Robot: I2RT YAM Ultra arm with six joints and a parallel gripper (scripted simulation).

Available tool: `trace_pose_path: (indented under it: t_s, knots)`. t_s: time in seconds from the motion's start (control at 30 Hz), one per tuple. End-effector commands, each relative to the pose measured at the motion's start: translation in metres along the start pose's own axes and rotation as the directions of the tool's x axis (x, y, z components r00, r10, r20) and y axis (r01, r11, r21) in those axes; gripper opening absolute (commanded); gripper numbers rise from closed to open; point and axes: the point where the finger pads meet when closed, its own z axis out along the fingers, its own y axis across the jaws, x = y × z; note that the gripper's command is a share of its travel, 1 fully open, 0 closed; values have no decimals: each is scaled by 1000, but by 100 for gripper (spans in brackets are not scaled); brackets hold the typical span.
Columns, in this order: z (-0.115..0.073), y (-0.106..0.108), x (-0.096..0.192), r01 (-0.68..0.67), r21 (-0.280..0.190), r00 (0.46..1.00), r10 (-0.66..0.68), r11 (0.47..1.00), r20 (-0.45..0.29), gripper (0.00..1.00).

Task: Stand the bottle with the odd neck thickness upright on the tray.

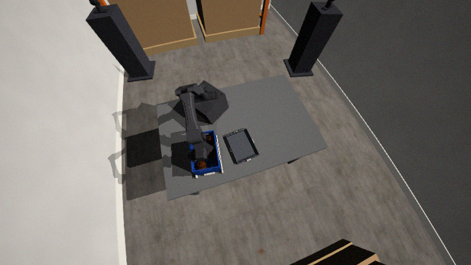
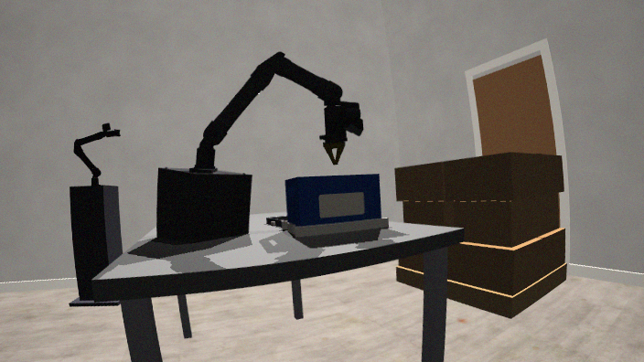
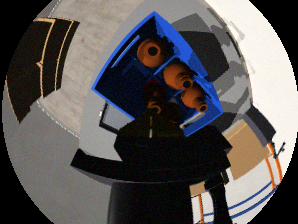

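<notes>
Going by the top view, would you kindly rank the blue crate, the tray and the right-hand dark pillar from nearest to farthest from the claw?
1. Blue crate: directly beneath the shut claw.
2. Tray: on the table beside the crate.
3. Right-hand dark pillar: on the floor beyond the table.
</notes>
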Motion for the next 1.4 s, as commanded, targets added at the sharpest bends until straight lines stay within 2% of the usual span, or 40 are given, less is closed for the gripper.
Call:
trace_pose_path:
  t_s: [0.0, 0.23, 0.3, 0.33, 0.5, 1.17, 1.2, 1.37]
  knots:
    - [-13, 2, -34, 5, -3, 1000, -5, 1000, 4, 0]
    - [-10, -4, -81, 5, -5, 1000, -5, 1000, 5, 0]
    - [-10, -4, -81, 5, -5, 1000, -5, 1000, 5, 0]
    - [-11, 4, -78, 25, -8, 1000, -25, 1000, 6, 0]
    - [-9, -1, -85, 18, -3, 1000, -18, 1000, 9, 0]
    - [-9, -1, -85, 18, -3, 1000, -18, 1000, 9, 0]
    - [-27, -1, -89, 8, -24, 999, -7, 1000, 38, 61]
    - [-27, -1, -89, 8, -24, 999, -7, 1000, 38, 61]
